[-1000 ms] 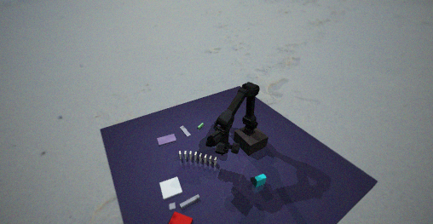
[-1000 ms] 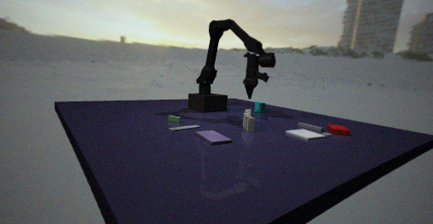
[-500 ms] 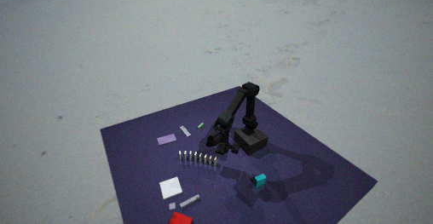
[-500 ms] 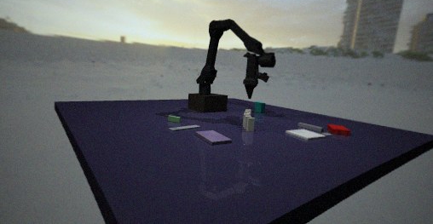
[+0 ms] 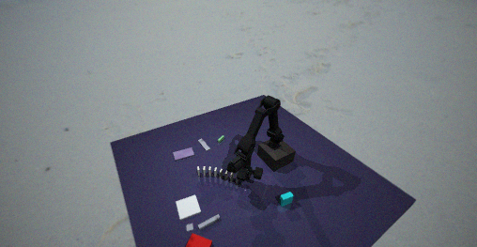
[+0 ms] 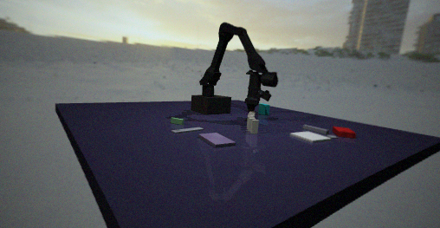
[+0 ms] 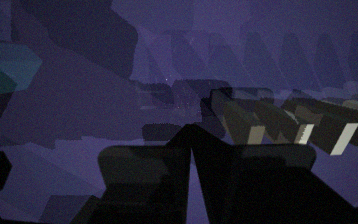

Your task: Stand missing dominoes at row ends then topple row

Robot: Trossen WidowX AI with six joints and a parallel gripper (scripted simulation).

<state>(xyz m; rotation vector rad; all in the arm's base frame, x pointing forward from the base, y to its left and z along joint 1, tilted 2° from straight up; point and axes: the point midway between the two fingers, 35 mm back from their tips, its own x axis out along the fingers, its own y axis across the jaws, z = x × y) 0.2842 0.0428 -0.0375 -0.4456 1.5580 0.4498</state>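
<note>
Purple mat [image 5: 155,152] [image 6: 143,162] [image 7: 90,110] on sand, closed empty claw [image 6: 251,109] [image 7: 190,128], domino row [image 5: 215,171] [image 6: 252,124] [image 7: 322,125] fanned out from above, bunched in exterior view.

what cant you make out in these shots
- top: the end effector's fingertips, hidden by the arm
- top: the red block's near side, cut off by the bottom edge
- exterior: most of the domino row, hidden behind its nearest domino

On my feeds, a flat lilac rectangular slab [image 5: 183,154] [image 6: 217,140] lies near a thin pale grey strip [image 5: 204,145] [image 6: 187,130]. A flat white square plate [image 5: 188,207] [image 6: 310,136] lies between that slab and a bright red block [image 5: 199,241] [image 6: 344,132]. An upright cyan block [image 5: 286,199] [image 6: 263,109] stands well apart.
</note>
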